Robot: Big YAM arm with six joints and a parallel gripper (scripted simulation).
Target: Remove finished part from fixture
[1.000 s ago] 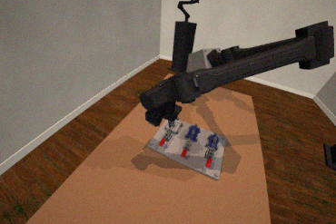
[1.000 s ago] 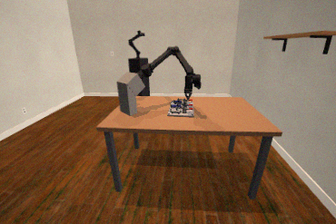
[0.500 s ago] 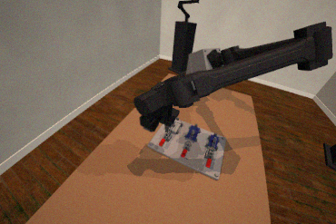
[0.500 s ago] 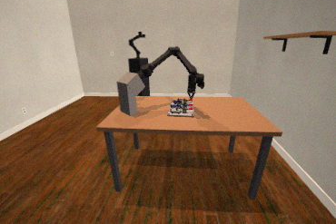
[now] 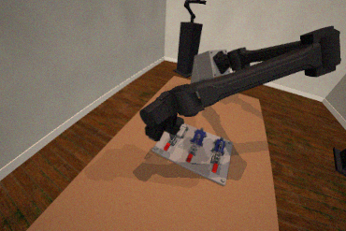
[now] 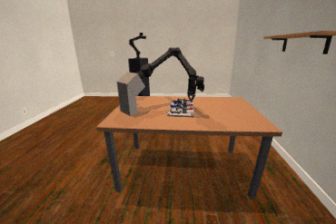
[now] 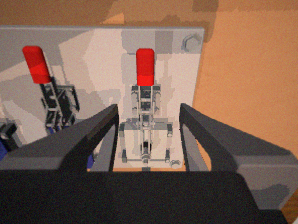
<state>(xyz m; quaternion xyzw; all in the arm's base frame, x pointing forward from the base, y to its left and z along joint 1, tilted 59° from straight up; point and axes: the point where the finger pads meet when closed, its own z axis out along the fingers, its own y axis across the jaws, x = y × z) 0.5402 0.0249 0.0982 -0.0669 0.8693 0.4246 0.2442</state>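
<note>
While jaws straddle one grey part [image 7: 145,145], two blue blanks [image 5: 199,136], three red-handled clamps [image 7: 145,67]

No text, labels or nos. that I can read anywhere. The fixture plate [image 7: 100,45] under my fingers is plain (red clamp handles [image 7: 145,67] too), and the walls carry no legible signs.
</note>
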